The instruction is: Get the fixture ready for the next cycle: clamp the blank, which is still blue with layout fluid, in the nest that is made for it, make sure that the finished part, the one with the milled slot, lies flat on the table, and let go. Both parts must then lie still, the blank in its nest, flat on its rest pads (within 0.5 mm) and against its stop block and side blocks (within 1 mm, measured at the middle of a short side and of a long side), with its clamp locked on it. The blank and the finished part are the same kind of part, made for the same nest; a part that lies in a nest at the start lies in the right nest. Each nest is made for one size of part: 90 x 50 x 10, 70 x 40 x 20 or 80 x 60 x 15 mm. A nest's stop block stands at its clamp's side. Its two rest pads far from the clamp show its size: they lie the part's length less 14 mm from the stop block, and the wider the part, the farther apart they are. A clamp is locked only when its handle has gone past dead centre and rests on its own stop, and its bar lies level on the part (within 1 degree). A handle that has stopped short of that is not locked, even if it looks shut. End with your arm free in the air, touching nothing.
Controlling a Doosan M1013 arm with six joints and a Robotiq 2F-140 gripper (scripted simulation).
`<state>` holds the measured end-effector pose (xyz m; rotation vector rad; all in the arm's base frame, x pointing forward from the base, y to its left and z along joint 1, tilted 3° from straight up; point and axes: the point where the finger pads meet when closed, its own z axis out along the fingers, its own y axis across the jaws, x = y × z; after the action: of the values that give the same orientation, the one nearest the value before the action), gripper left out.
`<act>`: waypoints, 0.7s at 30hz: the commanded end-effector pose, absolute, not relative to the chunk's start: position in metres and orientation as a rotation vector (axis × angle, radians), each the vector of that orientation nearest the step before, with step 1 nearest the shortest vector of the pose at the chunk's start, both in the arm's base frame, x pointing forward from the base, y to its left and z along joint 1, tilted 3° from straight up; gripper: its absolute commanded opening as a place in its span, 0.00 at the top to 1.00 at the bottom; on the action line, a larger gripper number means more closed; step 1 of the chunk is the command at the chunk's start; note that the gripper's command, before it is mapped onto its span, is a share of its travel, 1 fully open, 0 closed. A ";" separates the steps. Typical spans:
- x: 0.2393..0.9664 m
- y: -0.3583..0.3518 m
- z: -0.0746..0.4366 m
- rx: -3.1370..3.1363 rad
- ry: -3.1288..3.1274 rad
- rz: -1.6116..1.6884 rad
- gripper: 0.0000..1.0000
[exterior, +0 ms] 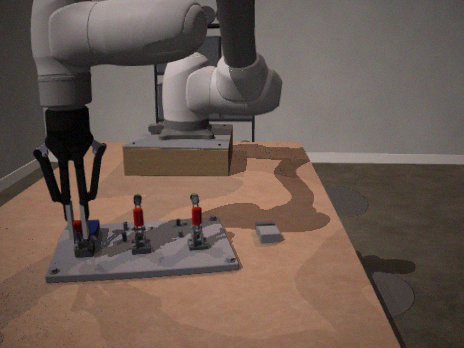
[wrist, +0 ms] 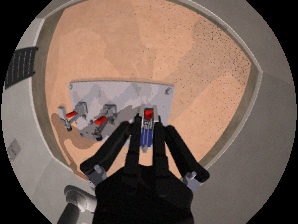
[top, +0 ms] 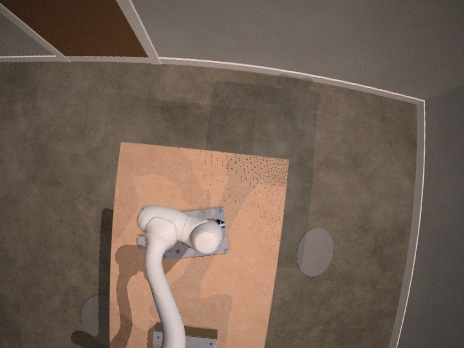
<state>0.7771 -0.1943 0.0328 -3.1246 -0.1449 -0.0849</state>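
Gripper [exterior: 76, 223] clamped on the red clamp handle [exterior: 77, 226] — blue blank [exterior: 93, 225] just beside it, grey finished part [exterior: 268, 232] well apart.

No text, label, brand, number or sign can be read in any view. Nothing legible is borne by the fixture plate [exterior: 150, 260], clamp handles or arm housing.
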 end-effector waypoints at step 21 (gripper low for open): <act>0.792 -0.192 0.019 -3.125 -0.146 -0.076 1.00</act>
<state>0.7896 -0.1930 0.0240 -3.1239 -0.1447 -0.0828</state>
